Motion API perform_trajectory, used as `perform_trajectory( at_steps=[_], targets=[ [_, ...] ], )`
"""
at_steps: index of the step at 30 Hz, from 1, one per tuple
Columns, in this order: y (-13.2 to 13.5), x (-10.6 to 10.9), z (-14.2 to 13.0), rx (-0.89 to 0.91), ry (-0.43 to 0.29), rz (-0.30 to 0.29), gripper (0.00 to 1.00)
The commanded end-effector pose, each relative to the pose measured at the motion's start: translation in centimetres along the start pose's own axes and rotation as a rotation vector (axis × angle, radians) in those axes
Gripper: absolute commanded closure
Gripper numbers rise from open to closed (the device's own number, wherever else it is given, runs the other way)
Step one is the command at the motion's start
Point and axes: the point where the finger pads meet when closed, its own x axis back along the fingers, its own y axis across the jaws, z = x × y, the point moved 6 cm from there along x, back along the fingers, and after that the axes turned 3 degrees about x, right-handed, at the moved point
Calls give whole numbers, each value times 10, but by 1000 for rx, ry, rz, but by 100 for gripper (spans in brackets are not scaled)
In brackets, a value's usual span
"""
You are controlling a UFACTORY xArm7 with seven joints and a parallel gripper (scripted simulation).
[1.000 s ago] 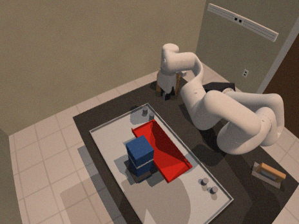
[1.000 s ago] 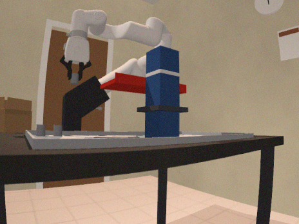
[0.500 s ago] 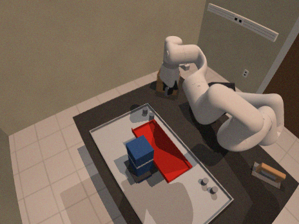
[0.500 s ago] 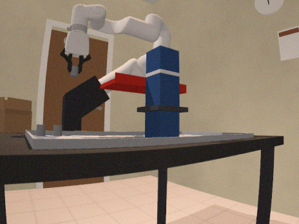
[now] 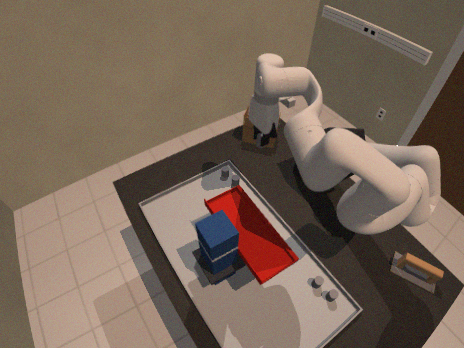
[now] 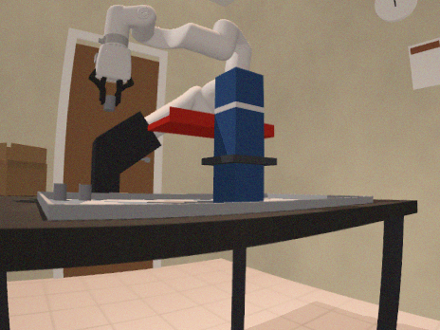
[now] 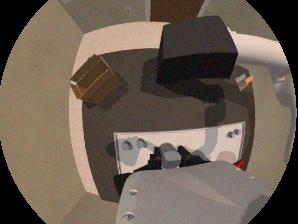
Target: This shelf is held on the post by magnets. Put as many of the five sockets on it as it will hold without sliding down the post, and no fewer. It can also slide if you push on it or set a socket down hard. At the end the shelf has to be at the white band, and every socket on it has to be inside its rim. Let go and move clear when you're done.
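So the tool point(image 5: 261, 139) point(image 6: 110, 97) point(image 7: 167, 154) was clamped on one grey socket point(image 6: 109, 102) point(image 7: 171, 159), held up in the air well above the bench point(image 5: 172, 170) point(image 6: 142, 242) point(image 7: 145, 107), off to the side of the post. The red shelf point(image 5: 255, 240) point(image 6: 190, 124) point(image 7: 239, 165) was on the blue post point(image 5: 218, 240) point(image 6: 239, 137), sitting a bit below the white band point(image 5: 222, 253) point(image 6: 237, 105), and I couldn't spot any socket on it from the top. A dark collar point(image 5: 215, 272) point(image 6: 270, 161) went round the post lower down, under the shelf. The other four sockets stood in the shallow grey tray point(image 5: 180, 187) point(image 6: 142, 210) point(image 7: 180, 130), one pair near one end and one pair near the other. A cardboard box point(image 5: 248, 131) point(image 6: 28, 171) point(image 7: 95, 82) stood outside the tray, pretty much beneath the arm's wrist in the top view.

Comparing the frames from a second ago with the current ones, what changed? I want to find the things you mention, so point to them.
The gripper point(image 5: 262, 140) point(image 6: 110, 98) point(image 7: 167, 154) rose, carrying the socket between its fingers point(image 6: 109, 104) up with it. Nothing was newly grasped or released. The red shelf point(image 5: 265, 245) point(image 6: 190, 124) point(image 7: 239, 165) stayed put on the blue post point(image 5: 217, 232) point(image 6: 239, 137), below the white band point(image 6: 228, 107), and the other four sockets did not move.
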Motion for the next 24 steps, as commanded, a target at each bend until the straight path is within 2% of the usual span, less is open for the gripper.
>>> perform_trajectory(
  at_steps=[1,9,10,13,14,15,16,17,19,20,21,22,23,24],
  targets=[
    [0,2,0,0,-2,4,100],
    [3,4,-2,0,1,8,100],
    [10,6,-6,0,6,16,100],
    [60,18,-30,4,27,59,100],
    [60,18,-30,4,27,59,100],
    [85,21,-38,6,29,70,100],
    [85,21,-38,6,29,70,100],
    [112,21,-44,8,26,75,100],
    [112,21,-44,8,26,75,100],
    [138,20,-48,8,20,72,100],
    [138,20,-48,8,20,72,100],
    [163,16,-49,8,12,61,100],
    [163,16,-49,8,12,61,100],
    [183,12,-48,6,5,45,100]
  ],
)
